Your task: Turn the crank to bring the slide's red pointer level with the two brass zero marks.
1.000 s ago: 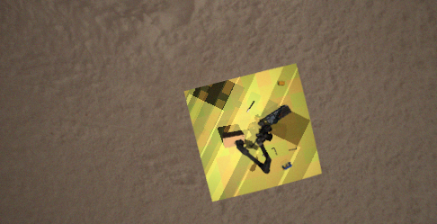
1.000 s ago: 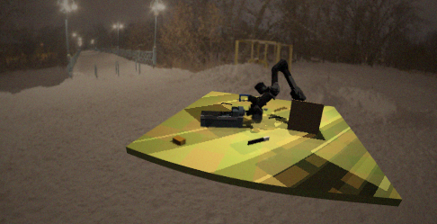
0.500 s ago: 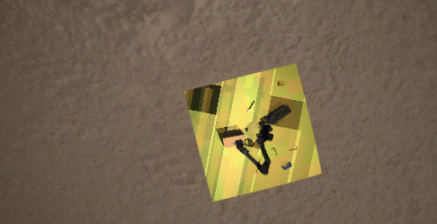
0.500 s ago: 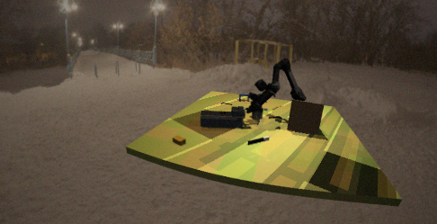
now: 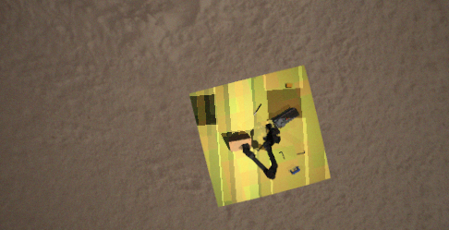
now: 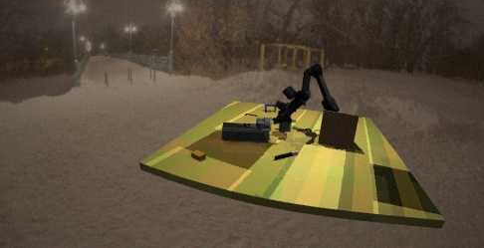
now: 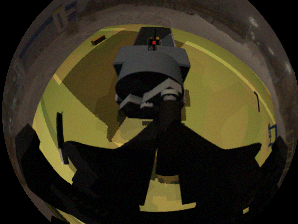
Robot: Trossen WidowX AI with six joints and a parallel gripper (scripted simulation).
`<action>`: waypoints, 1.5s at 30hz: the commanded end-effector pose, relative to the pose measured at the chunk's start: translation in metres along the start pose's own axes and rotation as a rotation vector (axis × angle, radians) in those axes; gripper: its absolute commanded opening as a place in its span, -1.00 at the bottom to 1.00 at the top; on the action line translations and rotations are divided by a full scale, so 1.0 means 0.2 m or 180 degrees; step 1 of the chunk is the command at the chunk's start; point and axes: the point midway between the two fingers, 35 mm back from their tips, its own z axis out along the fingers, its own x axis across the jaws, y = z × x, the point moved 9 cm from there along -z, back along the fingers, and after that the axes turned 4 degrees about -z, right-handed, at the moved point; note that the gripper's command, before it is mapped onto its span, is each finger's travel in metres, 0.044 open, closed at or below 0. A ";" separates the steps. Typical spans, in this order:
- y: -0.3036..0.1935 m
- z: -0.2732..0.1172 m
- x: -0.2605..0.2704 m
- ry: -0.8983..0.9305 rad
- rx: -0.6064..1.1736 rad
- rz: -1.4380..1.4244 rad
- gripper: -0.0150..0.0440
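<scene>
The grey machine (image 5: 285, 116) (image 6: 245, 133) (image 7: 150, 62) lies on the patterned table top, its round crank end toward the arm. In the wrist view the red pointer (image 7: 154, 43) of the slide shows small on the machine's far part. Small brass-coloured spots show close beside it, too small to tell whether they are level. The pale crank arm (image 7: 162, 91) reaches to the right side of the hub, where the dark handle (image 7: 169, 112) sticks out toward the camera. My gripper (image 7: 165, 123) is shut on the handle, one finger on each side. In the top and exterior views the arm hides the grip.
A brown upright panel (image 6: 339, 129) stands by the arm's base. An orange block (image 5: 288, 85) (image 6: 198, 155) (image 7: 98, 39) lies beyond the machine. A black stick-like thing (image 6: 286, 155) (image 7: 60, 131) lies to one side, a blue frame-like thing (image 5: 295, 170) (image 6: 270, 106) on the other.
</scene>
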 end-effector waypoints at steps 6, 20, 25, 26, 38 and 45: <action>0.02 -0.02 0.06 0.0014 -0.0033 -0.0021 -0.49; 0.02 -0.02 0.10 0.0015 -0.0034 -0.0020 -0.49; 0.02 -0.02 0.11 0.0015 -0.0034 -0.0020 -0.49; 0.02 -0.02 0.12 0.0015 -0.0034 -0.0020 -0.49; 0.02 -0.01 0.15 0.0016 -0.0035 -0.0019 -0.49; 0.01 0.00 0.18 0.0016 -0.0035 -0.0019 -0.49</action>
